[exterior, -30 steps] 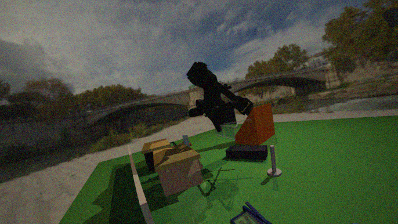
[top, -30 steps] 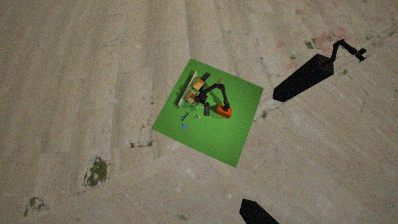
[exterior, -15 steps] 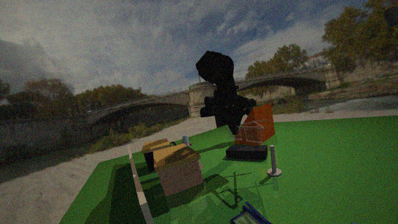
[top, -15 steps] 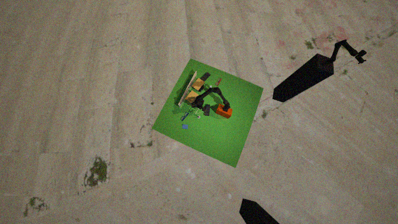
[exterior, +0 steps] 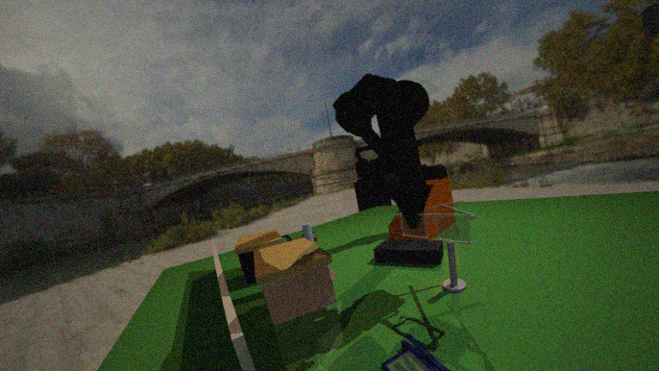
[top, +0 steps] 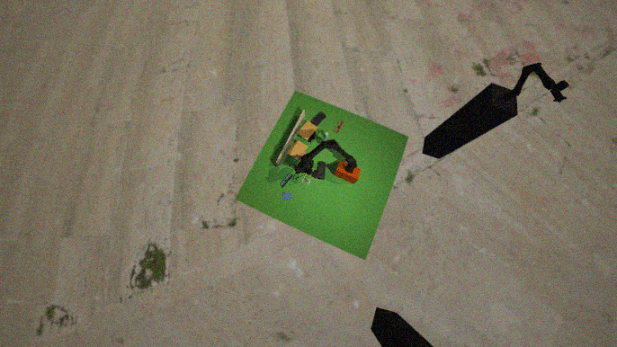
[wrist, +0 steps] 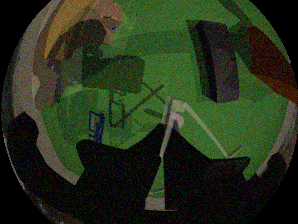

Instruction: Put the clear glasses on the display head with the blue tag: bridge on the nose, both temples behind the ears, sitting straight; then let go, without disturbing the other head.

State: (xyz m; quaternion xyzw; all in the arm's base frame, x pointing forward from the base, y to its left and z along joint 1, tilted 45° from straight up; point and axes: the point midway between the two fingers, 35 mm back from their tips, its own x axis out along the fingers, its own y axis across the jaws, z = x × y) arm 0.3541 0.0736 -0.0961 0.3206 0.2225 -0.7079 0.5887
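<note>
Fingers: the fingers (top: pixel 299 173) (exterior: pixel 414 226) are pointing downward and closing on the clear glasses.
Clear glasses: the clear glasses (exterior: pixel 449 228) (wrist: pixel 205 128) are hanging from the fingers above the tabletop, sitting on neither head; in the top view they are showing too small to trace.
Small post: a grey post (exterior: pixel 451 264) on a round foot is standing upright near the held pair, its top overlapping the lens in the exterior view; I can't tell whether they are touching.
Dark block: a low dark block (top: pixel 320 170) (exterior: pixel 408 255) (wrist: pixel 220 62) is lying near the orange block (top: pixel 347 173) (exterior: pixel 444 197) (wrist: pixel 272 65).
Blue glasses: a blue-framed pair (top: pixel 286 180) (exterior: pixel 420 353) (wrist: pixel 96 125) is resting on the tabletop, apart from the heads.
Heads: two boxy heads, the nearer (top: pixel 298 148) (exterior: pixel 295 293) and the farther (top: pixel 308 129) (exterior: pixel 259 241), are standing beside a long, thin panel (top: pixel 290 137) (exterior: pixel 231 308); which one is wearing the blue tag, I can't tell.
Tabletop: the green tabletop (top: pixel 333 211) (exterior: pixel 552 269) (wrist: pixel 155 20) is carrying them all.
</note>
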